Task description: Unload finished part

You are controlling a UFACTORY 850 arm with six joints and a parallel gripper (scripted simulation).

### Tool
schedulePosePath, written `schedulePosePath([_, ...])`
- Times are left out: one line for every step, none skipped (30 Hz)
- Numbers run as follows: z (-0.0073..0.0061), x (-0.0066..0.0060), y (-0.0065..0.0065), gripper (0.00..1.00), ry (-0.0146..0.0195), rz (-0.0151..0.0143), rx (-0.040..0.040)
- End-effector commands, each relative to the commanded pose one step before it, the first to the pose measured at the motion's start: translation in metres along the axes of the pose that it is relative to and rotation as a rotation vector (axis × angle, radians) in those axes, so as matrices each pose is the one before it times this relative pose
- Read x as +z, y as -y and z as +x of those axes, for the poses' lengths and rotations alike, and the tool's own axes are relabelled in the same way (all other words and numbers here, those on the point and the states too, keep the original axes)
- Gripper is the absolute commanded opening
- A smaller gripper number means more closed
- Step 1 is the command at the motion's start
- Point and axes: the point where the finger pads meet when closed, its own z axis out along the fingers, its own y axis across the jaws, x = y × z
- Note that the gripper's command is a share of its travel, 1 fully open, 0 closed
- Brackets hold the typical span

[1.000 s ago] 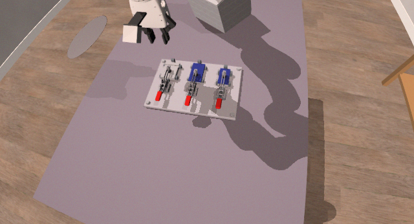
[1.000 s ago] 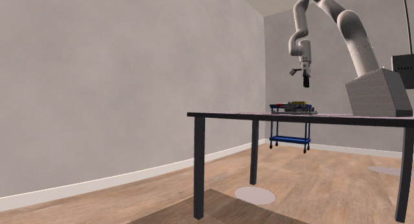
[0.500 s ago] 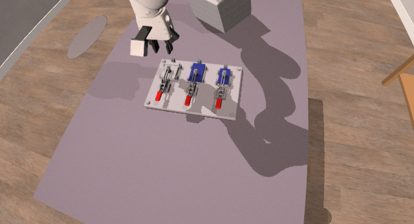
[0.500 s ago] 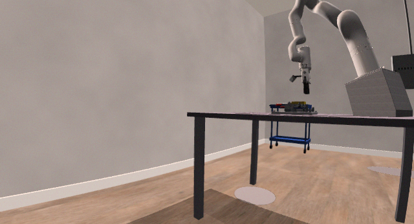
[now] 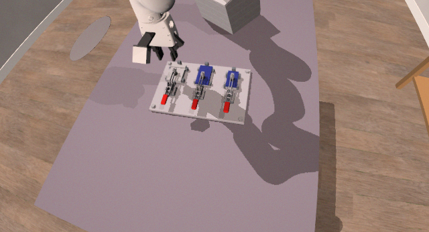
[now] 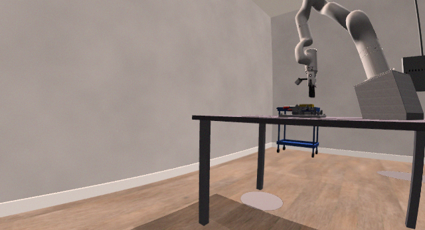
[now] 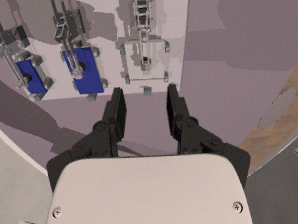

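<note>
A pale fixture plate (image 5: 204, 88) lies on the table with three nests in a row. The left nest holds the grey finished part (image 5: 174, 76) under its clamp with a red handle (image 5: 164, 98). The middle nest (image 5: 204, 74) and the right nest (image 5: 232, 78) each hold a blue blank under a red-handled clamp. My gripper (image 5: 165, 55) hangs well above the table, just behind the plate's edge at the finished part's end. It is open about halfway and holds nothing. In the wrist view the fingers point down just short of the finished part (image 7: 143, 63); the blue blanks (image 7: 85, 78) lie to its left.
The robot's grey base block (image 5: 228, 7) stands at the back of the table, behind the plate. A wooden chair (image 5: 415, 81) stands off the table to the right. A blue cart (image 6: 297, 141) stands on the floor beyond the table.
</note>
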Motion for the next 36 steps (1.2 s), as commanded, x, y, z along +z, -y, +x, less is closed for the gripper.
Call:
schedulePosePath([0.01286,0.00012,-0.0002,0.47,0.00014,-0.00128,-0.00013])
schedulePosePath([0.00469,0.0,0.0,0.47,0.0,0.00001,0.0])
schedulePosePath([0.00477,0.0,0.0,0.47,0.0,0.0,0.0])
schedulePosePath([0.0048,0.0,0.0,0.47,0.0,0.0,0.0])
schedulePosePath([0.00478,0.0,0.0,0.47,0.0,0.00001,0.0])
schedulePosePath([0.00473,0.0,0.0,0.47,0.0,0.00001,0.0])
schedulePosePath([0.00463,0.0,0.0,0.47,0.0,0.0,0.0])
schedulePosePath([0.0045,0.0,-0.00001,0.47,0.00001,-0.00002,0.0])
schedulePosePath([0.00437,0.0,-0.00001,0.47,0.00001,-0.00002,0.0])
schedulePosePath([0.00423,0.0,-0.00001,0.47,0.00001,-0.00002,0.0])
schedulePosePath([0.00408,0.0,0.0,0.47,0.0,-0.00001,0.0])
schedulePosePath([0.00394,0.0,0.0,0.47,-0.00001,0.00002,0.0])
schedulePosePath([0.00381,0.0,0.00001,0.47,-0.00003,0.00005,0.0])
schedulePosePath([0.00359,0.0,-0.00001,0.47,0.00003,-0.00005,0.0])
schedulePosePath([0.00345,0.0,-0.00001,0.47,0.00001,-0.00002,0.0])
schedulePosePath([0.00333,-0.00001,0.00001,0.47,-0.00002,0.00004,0.0])
schedulePosePath([0.0,0.0,0.0,0.47,0.0,0.0,0.0])
schedulePosePath([0.0,0.0,0.0,0.47,0.0,0.0,0.0])
schedulePosePath([0.00316,0.0,-0.00001,0.47,0.00001,-0.00002,0.0])
schedulePosePath([0.00303,0.0,0.0,0.47,0.0,-0.00002,0.0])
schedulePosePath([0.00292,0.0,0.00002,0.47,-0.00003,0.00006,0.0])
schedulePosePath([0.00273,0.0,-0.00002,0.47,0.00003,-0.00007,0.0])
schedulePosePath([0.00265,0.0,0.00002,0.47,-0.00003,0.00007,0.0])
schedulePosePath([0.00247,0.0,-0.00002,0.47,0.00002,-0.00006,0.0])
schedulePosePath([0.00239,0.0,0.00002,0.47,-0.00003,0.00007,0.0])
schedulePosePath([0.00222,0.0,-0.00002,0.47,0.00002,-0.00007,0.0])
schedulePosePath([0.00211,0.0,0.00002,0.47,-0.00002,0.00006,0.0])
schedulePosePath([0.00197,0.0,-0.00001,0.47,0.00001,-0.00004,0.0])
schedulePosePath([0.00183,0.0,0.0,0.47,0.0,0.0,0.0])
schedulePosePath([0.0017,0.0,0.00002,0.47,-0.00002,0.00006,0.0])
schedulePosePath([0.00156,0.0,-0.00002,0.47,0.00001,-0.00007,0.0])
schedulePosePath([0.00141,0.0,0.0,0.47,0.0,0.0,0.0])
schedulePosePath([0.00127,0.0,0.00001,0.47,-0.00001,0.00004,0.0])
schedulePosePath([0.0,0.0,0.0,0.47,0.0,0.0,0.0])
schedulePosePath([0.0,0.0,0.0,0.47,0.0,0.0,0.0])
schedulePosePath([0.00113,0.0,0.0,0.47,0.0,0.0,0.0])
